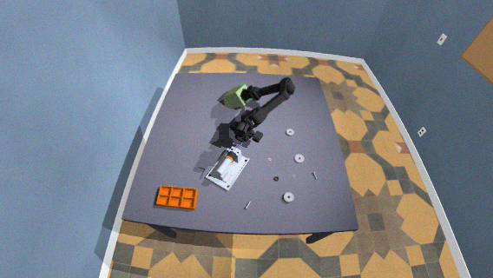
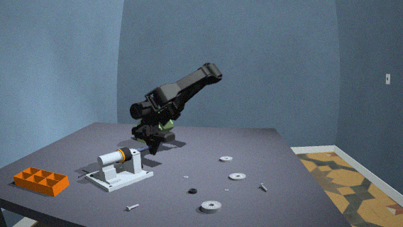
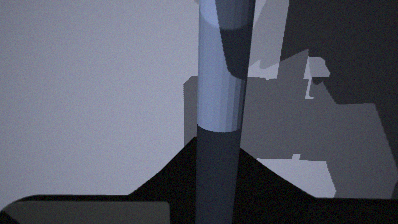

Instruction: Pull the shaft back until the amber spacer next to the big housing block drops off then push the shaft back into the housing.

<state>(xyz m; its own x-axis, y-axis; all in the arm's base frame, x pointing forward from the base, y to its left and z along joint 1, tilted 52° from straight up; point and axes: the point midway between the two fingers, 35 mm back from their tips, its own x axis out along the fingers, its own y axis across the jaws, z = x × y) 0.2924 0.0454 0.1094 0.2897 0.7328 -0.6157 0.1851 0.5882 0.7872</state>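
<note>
A white baseplate (image 1: 227, 170) holds the fixture: a block (image 2: 134, 160) with an amber spacer (image 2: 123, 154) against it, and pale spacers (image 2: 108, 157) in a row over a lower block (image 2: 108, 172). The blue-grey shaft (image 2: 143, 149) sticks out of the block toward my arm. My gripper (image 2: 153, 148) (image 1: 239, 140) is shut on the shaft's free end, just behind the fixture. In the wrist view the shaft (image 3: 220, 95) runs straight up the middle, its lower part in shadow between my fingers. The amber spacer also shows from above (image 1: 233, 158).
An orange tray (image 1: 177, 196) with compartments lies front left. Three grey washers (image 1: 290, 132), (image 1: 299, 158), (image 1: 288, 197), a small black ring (image 1: 276, 178) and two bolts (image 1: 247, 204), (image 1: 314, 175) lie right of the fixture. The green arm base (image 1: 235, 96) stands at the back.
</note>
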